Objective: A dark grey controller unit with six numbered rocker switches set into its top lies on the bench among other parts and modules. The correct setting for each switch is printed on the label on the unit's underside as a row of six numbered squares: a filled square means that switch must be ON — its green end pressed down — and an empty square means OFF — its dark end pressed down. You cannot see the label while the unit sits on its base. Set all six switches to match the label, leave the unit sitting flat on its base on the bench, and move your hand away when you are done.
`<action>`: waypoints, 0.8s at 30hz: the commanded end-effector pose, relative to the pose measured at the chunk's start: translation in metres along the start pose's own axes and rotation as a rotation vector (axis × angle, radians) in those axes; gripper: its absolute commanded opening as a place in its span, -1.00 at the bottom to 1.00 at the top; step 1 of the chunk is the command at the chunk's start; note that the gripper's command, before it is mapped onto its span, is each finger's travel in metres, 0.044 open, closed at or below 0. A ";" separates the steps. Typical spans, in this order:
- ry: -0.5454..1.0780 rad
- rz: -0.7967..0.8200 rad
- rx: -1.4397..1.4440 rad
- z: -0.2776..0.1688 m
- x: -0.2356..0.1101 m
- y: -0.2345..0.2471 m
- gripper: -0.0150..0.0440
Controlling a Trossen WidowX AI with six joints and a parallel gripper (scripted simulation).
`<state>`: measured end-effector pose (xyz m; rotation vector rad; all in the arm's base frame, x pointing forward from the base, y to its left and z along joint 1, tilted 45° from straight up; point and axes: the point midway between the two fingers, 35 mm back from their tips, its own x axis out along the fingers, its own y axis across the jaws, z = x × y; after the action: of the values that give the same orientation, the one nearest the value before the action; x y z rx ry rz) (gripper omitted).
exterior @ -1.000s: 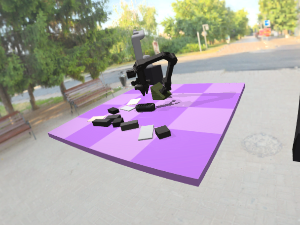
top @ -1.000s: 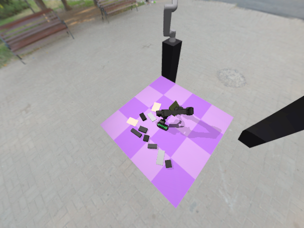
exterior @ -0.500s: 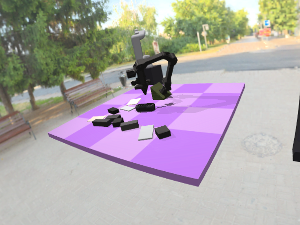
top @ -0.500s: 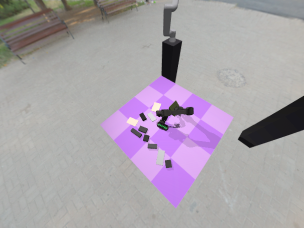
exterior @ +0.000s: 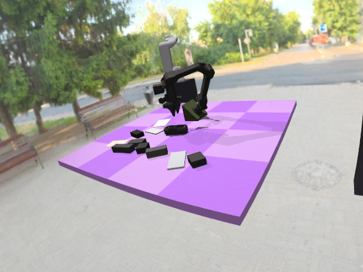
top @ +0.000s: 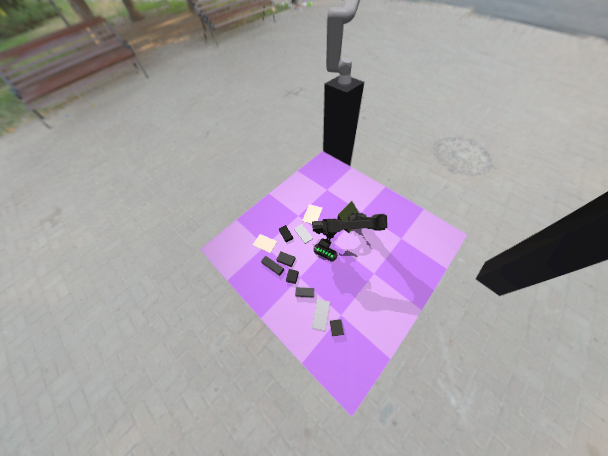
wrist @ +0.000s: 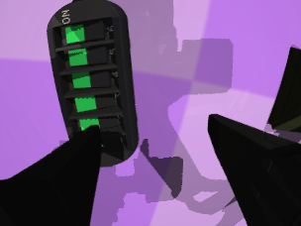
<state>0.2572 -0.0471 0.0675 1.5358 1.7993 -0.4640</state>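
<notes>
I see the controller unit (wrist: 93, 77) as a dark grey, round-ended capsule lying flat on its base on the purple checkered bench (top: 430, 235), near the middle. In the wrist view its rockers run in a row down its top; 4 green ends show plainly and a 5th is partly under a finger, with "ON" printed at the far end. The gripper (wrist: 154, 180) hovers just above the unit's near end with its fingers spread apart and nothing between them. To the unit's side lie dark blocks (exterior: 156, 151) and pale flat plates (exterior: 177, 160). An olive wedge (exterior: 192, 110) sits beside the arm.
</notes>
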 end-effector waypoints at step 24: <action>-0.003 0.296 -0.002 0.051 0.051 -0.014 -0.49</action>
<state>0.2561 -0.0495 -0.0057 1.7561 1.5395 -0.3216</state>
